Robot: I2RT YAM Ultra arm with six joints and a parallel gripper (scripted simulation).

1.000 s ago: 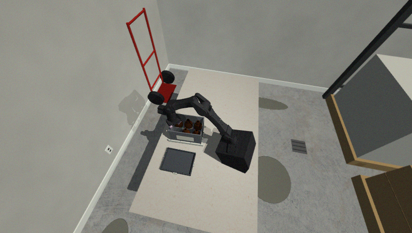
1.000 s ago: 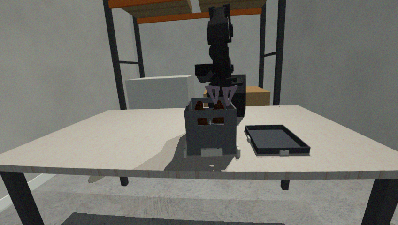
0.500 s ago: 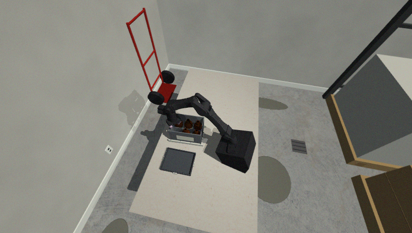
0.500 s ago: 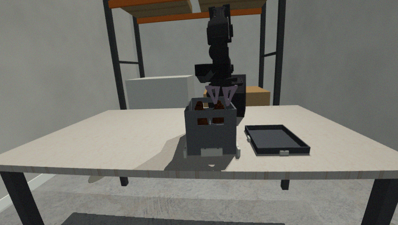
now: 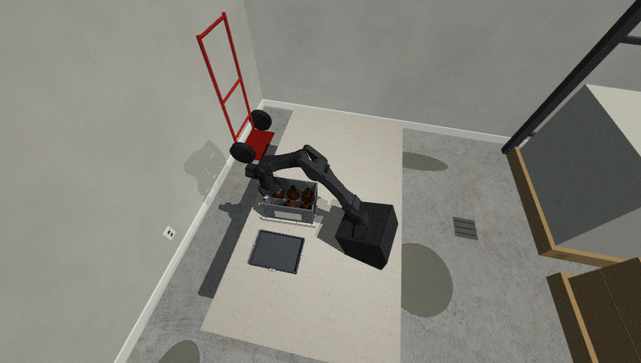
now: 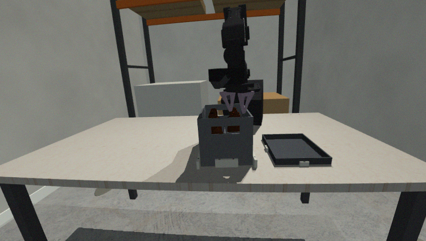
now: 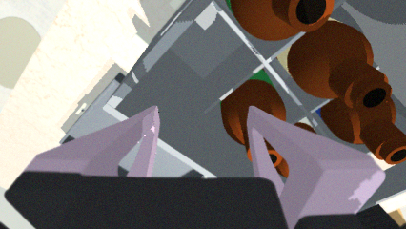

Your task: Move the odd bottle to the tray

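The grey crate [image 5: 287, 207] stands on the table with several brown bottles [image 5: 293, 193] upright in its compartments. In the front view the crate [image 6: 225, 138] shows two bottle tops [image 6: 213, 113] above its rim. My gripper [image 6: 236, 111] hangs open just above the crate's rim, at the end farthest from the arm's base. In the wrist view the open fingers frame an empty compartment [image 7: 191, 81]. One bottle [image 7: 253, 104] sits partly behind the right finger, and others [image 7: 334, 57] stand beyond it. The dark tray [image 5: 276, 252] [image 6: 294, 148] lies empty beside the crate.
The arm's black base [image 5: 368, 234] stands on the table next to the crate. A red hand truck [image 5: 233, 89] leans in the room corner. A shelving rack with a white box [image 6: 170, 98] and a cardboard box [image 6: 275, 103] stands behind the table.
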